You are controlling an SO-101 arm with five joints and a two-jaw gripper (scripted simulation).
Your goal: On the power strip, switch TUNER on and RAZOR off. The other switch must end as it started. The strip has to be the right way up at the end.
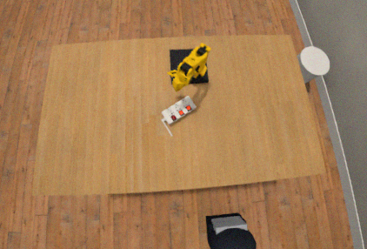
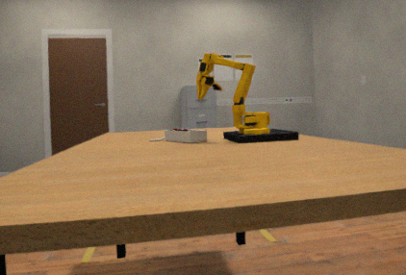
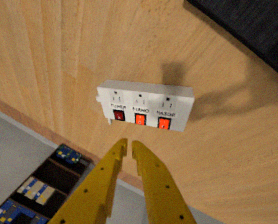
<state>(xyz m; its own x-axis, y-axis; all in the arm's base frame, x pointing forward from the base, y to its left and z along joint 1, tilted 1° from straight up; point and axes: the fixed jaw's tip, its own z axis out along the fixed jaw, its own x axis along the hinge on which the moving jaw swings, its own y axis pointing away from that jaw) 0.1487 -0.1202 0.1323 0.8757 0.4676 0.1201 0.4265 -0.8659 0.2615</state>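
Note:
The white power strip lies on the table, sockets and switches facing up. The TUNER switch, at the cable end, is dark red and unlit. The middle switch is lit bright red; its label is blurred. The RAZOR switch, at the far end from the cable, is also lit. My gripper is shut and empty. It hangs well above the table, on the arm's side of the strip, touching nothing. The exact rocker tilts are too small to tell.
The arm's black base plate stands behind the strip. A short white cable runs from the strip's TUNER end. A white round-topped object stands beyond the table's right edge.

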